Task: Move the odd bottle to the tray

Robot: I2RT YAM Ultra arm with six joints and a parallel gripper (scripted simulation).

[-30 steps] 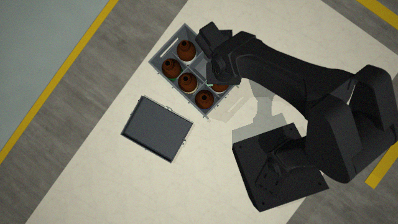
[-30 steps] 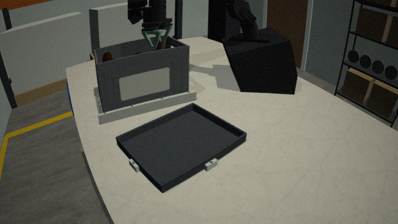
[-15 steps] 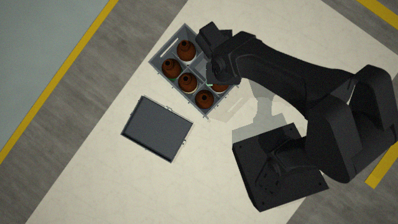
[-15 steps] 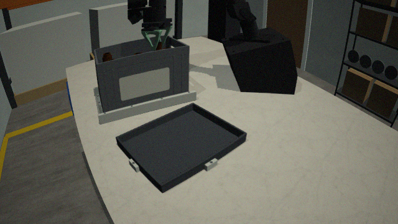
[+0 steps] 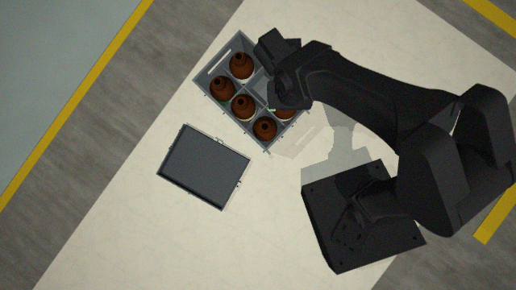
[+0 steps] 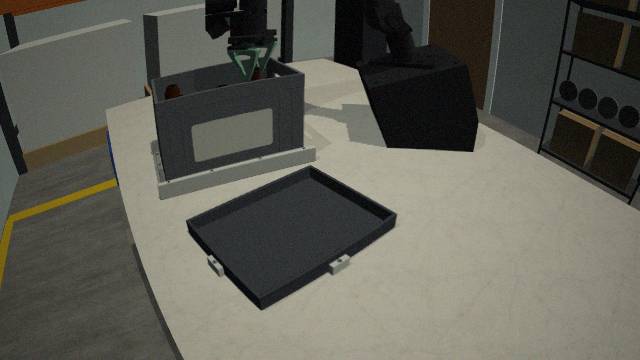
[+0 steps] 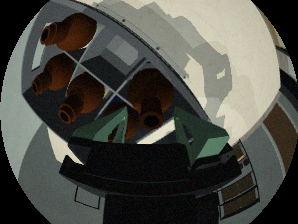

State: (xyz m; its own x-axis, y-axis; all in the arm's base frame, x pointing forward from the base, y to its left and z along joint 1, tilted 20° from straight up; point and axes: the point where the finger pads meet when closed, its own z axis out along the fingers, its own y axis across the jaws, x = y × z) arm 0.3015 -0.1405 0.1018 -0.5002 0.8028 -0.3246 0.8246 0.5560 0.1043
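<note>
A grey crate [image 5: 218, 65] [image 6: 170, 125] [image 7: 35, 102] stands at the far side of the table with five brown bottles upright in its cells. Four of them [image 5: 241, 65] [image 5: 222, 89] [image 5: 243, 106] [image 5: 264, 128] show fully from above. The fifth bottle [image 5: 285, 114] [image 7: 150, 92] is mostly hidden under my wrist. My gripper [image 6: 252, 67] [image 7: 150, 110] is open, with its green fingers on either side of that bottle's neck at the crate's rim and gaps on both sides. The dark tray [image 5: 203, 165] [image 6: 290, 225] lies empty in front of the crate.
One crate cell [image 5: 260, 86] [image 7: 120, 50] beside the gripper is empty. The arm's black base [image 5: 359, 217] [image 6: 420, 100] stands to the right of the crate. Shelves [image 6: 600, 100] stand off the table at the far right.
</note>
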